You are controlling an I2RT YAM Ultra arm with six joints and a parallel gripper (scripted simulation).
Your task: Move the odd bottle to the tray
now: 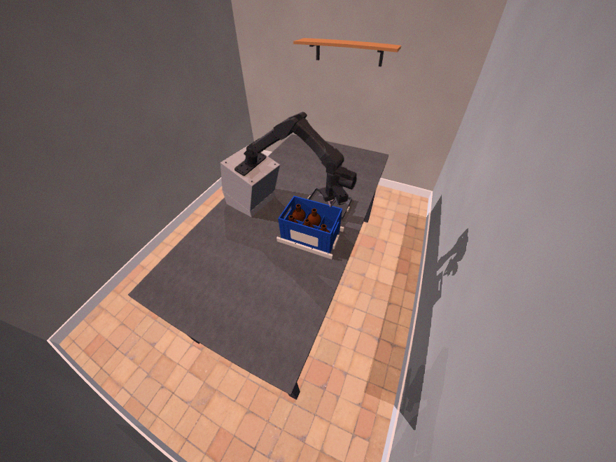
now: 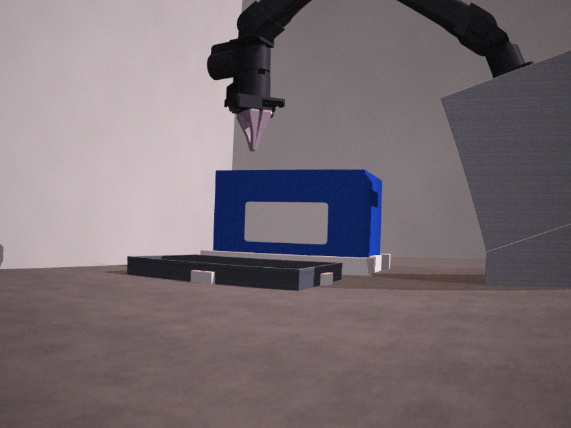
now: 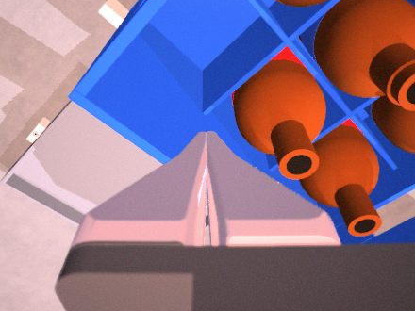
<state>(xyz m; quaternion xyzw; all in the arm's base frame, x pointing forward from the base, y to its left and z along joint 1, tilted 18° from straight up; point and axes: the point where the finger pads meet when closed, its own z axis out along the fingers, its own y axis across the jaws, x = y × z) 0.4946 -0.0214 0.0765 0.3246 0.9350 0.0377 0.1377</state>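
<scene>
The blue crate (image 1: 283, 229) (image 2: 295, 188) (image 3: 179, 31) holds five brown bottles, all standing in its compartments. The wrist view shows a bottle (image 3: 283, 106) nearest the fingers, another bottle (image 3: 340, 168) below right of it, a large bottle (image 3: 349, 36) at the upper right, and two partly cut off or hidden. I cannot tell which neck differs. My gripper (image 2: 253, 149) (image 3: 207, 144) is shut with nothing between its fingers, above rim height near the crate's tray side. The dark tray (image 2: 237, 272) (image 3: 85, 158) lies beside the crate and carries no bottle.
White rails (image 1: 303, 247) (image 2: 352, 265) run along the crate's foot. Small white blocks (image 2: 202, 277) (image 3: 38, 130) sit at the tray's edges. The arm's pedestal (image 1: 239, 192) (image 2: 523, 185) stands on the far side of the table from the gripper. A shelf (image 1: 346, 44) hangs on the wall.
</scene>
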